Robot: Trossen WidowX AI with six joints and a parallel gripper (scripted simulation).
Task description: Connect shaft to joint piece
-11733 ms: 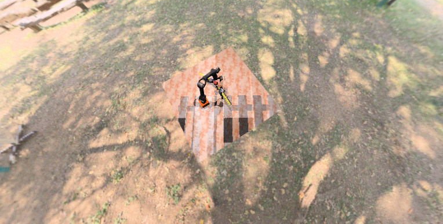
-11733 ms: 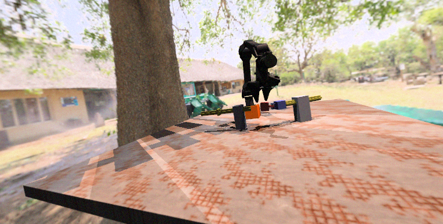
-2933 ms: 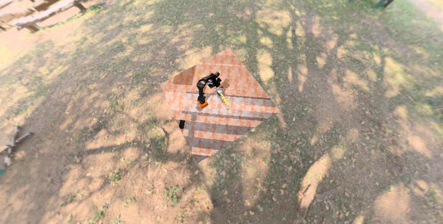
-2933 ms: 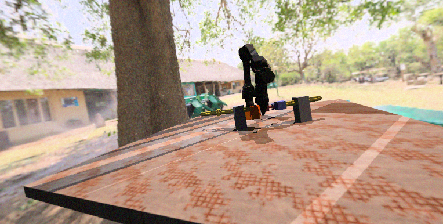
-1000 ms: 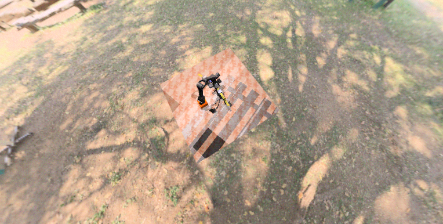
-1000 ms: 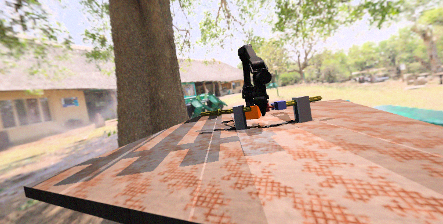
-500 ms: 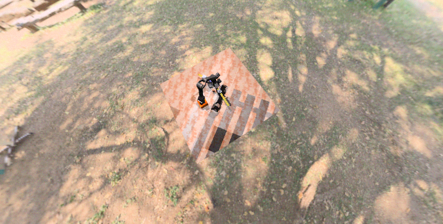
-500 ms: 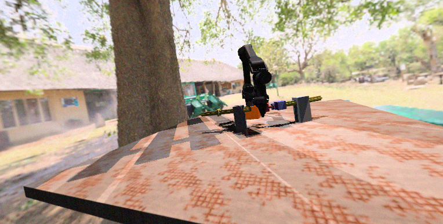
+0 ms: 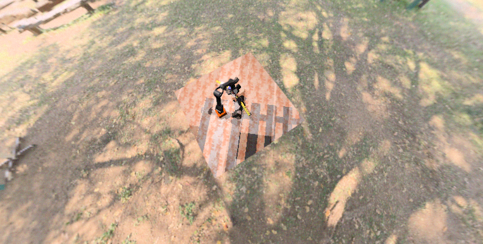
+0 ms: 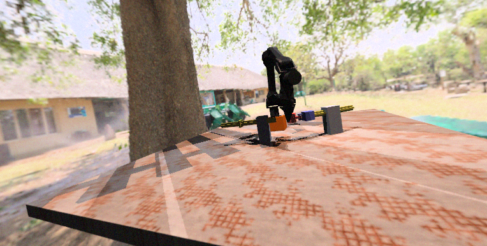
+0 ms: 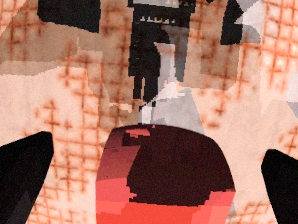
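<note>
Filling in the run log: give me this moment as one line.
gripper: open, holding nothing | red joint piece: between the spread fingers, released | yellow shaft: in grey block | phase: after release

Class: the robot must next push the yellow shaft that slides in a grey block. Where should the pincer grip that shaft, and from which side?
Likely the bare length of the shaft left of the dark block, taken from above. It is thin and lies level above the table, so fingers can straddle it. The pincer is open and holds nothing.
</note>
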